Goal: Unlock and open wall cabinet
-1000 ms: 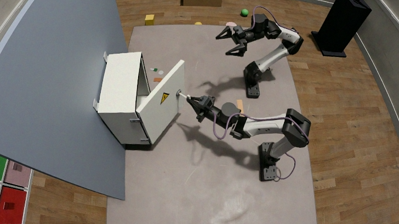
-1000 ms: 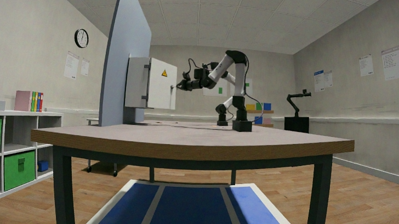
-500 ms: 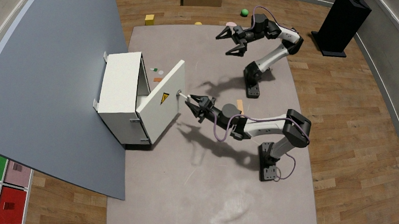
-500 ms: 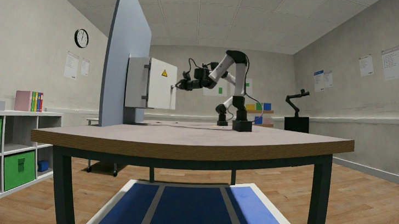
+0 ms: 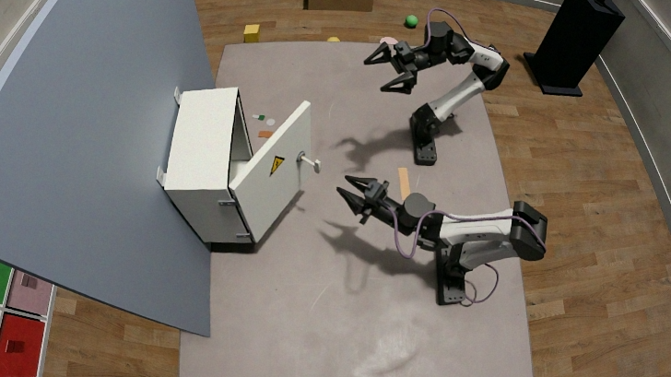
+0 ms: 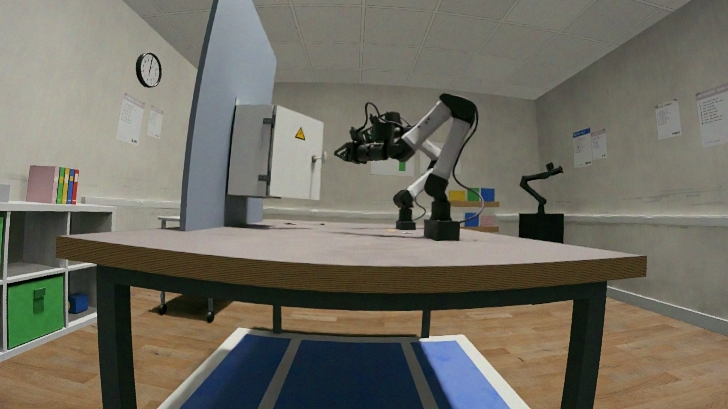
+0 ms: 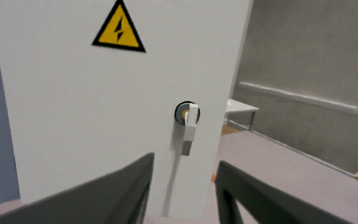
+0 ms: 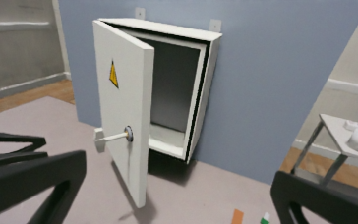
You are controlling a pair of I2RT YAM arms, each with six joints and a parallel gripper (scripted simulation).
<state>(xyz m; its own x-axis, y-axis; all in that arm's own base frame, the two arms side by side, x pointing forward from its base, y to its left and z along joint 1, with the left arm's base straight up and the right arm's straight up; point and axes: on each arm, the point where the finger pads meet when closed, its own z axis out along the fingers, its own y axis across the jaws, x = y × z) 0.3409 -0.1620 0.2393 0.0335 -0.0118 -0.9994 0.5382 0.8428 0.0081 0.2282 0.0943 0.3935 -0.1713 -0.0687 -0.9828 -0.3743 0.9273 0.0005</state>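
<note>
The white wall cabinet (image 5: 203,139) (image 6: 249,151) has its door (image 5: 276,199) (image 6: 295,167) (image 7: 98,123) (image 8: 124,98) ajar, swung out roughly halfway to a right angle. The white key (image 5: 317,165) (image 7: 190,125) (image 8: 99,140) sits in the lock near the door's free edge and sticks outward. My left gripper (image 5: 342,182) (image 7: 185,166) is partly open and empty, a short way in front of the key and apart from it. My right gripper (image 5: 373,76) (image 8: 181,171) is wide open and empty, well away from the door.
The blue-grey panel (image 5: 99,105) (image 6: 231,60) (image 8: 256,98) carries the cabinet. A dark interior shows behind the door's free edge. An orange piece (image 5: 264,134) (image 8: 237,216) lies on the table near the cabinet. A tan strip (image 5: 404,182) lies between the arms.
</note>
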